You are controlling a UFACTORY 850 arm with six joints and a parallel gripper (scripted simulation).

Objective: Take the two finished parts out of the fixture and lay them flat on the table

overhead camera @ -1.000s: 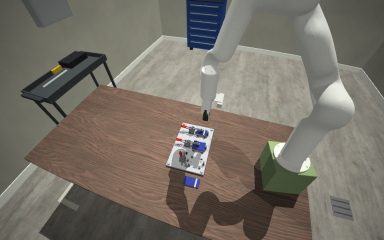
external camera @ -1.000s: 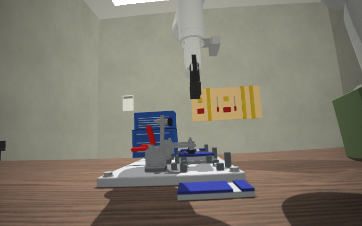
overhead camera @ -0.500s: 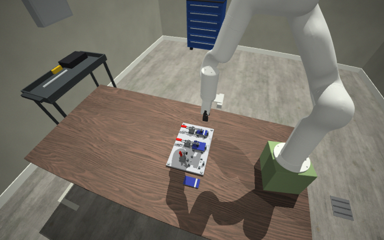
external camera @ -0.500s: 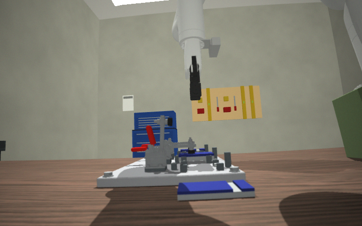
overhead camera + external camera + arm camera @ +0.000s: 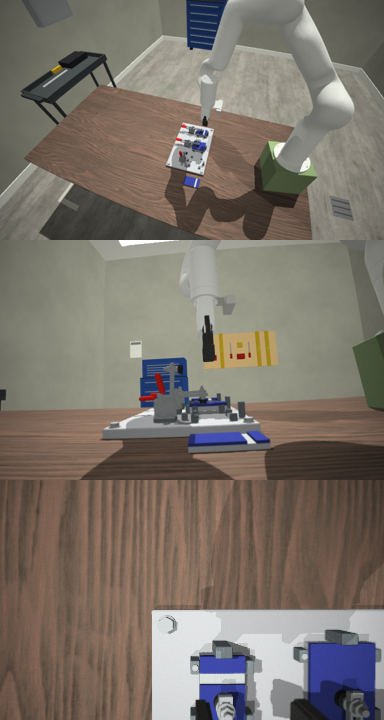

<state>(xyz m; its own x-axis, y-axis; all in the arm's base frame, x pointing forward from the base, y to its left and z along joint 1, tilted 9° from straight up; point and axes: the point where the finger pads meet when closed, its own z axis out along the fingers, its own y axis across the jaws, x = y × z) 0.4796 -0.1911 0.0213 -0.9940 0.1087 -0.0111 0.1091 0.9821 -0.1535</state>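
The white fixture plate [image 5: 191,150] has three clamp stations. The far station holds a blue part with a white slot [image 5: 201,132], clamped; it also shows in the wrist view [image 5: 223,677]. The middle station holds a plain blue blank [image 5: 199,146], clamped; it also shows in the wrist view [image 5: 341,672]. The near station is empty, with its red clamp handle [image 5: 180,154] raised. A second slotted blue part [image 5: 192,181] lies flat on the table in front of the plate. My gripper [image 5: 205,121] hangs well above the plate's far edge, partly open and empty; its fingertips show in the wrist view [image 5: 252,712].
The arm's green base block [image 5: 286,169] stands on the table to the right of the plate. A dark cart [image 5: 63,75] with a tray stands off the table's far left. A blue drawer cabinet [image 5: 205,24] stands at the back wall.
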